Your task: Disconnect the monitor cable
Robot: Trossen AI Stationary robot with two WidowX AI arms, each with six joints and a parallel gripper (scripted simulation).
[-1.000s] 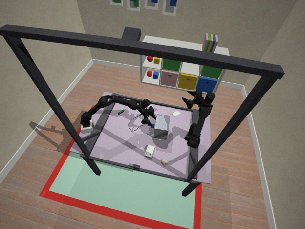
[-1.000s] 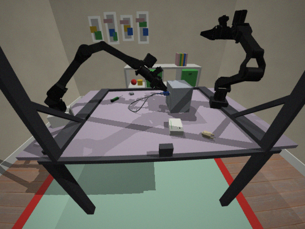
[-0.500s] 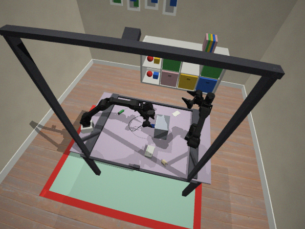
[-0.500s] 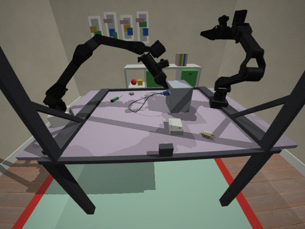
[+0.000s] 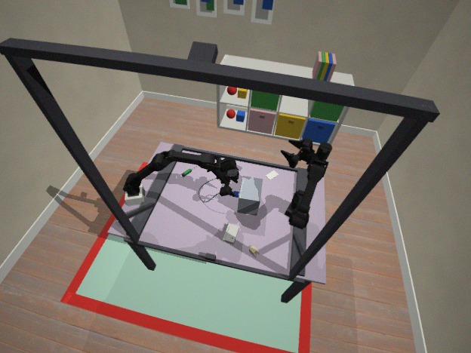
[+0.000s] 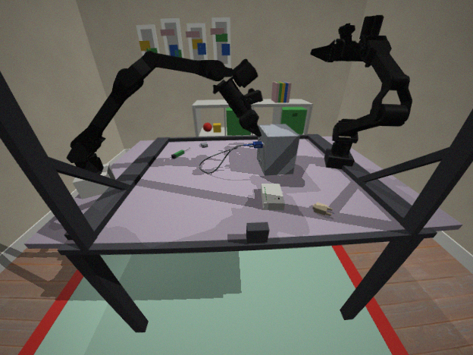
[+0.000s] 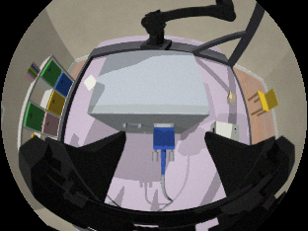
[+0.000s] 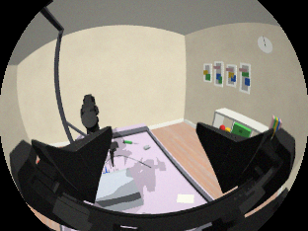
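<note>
The grey box (image 5: 250, 187) (image 6: 280, 155) (image 7: 148, 89) (image 8: 115, 184) stands on the table. The blue plug (image 5: 236, 194) (image 6: 258, 144) (image 7: 164, 138) sits straight at its back panel, with a light strip where they meet; seating depth cannot be told. Two grey thumbscrews (image 7: 155, 156) (image 7: 171, 156) show at the plug's rear, either side of the cable (image 6: 200, 166) (image 7: 163, 165), which loops over the table. My left gripper (image 6: 258, 133) (image 7: 167, 136) is open above the plug, pointing down at a slant, fingers apart on either side of it in its wrist view. My right gripper (image 5: 285, 146) (image 6: 312, 51) (image 8: 155, 128) is open, high in the air.
A small white box (image 5: 231, 232) (image 6: 272, 195) (image 7: 225, 129) and a beige plug (image 5: 253, 250) (image 6: 321, 208) lie nearer the front edge. A green screwdriver (image 5: 186, 172) (image 6: 178, 154) lies beyond the cable loop. A pale card (image 5: 272, 174) (image 7: 90, 82) (image 8: 186, 198) lies behind the grey box.
</note>
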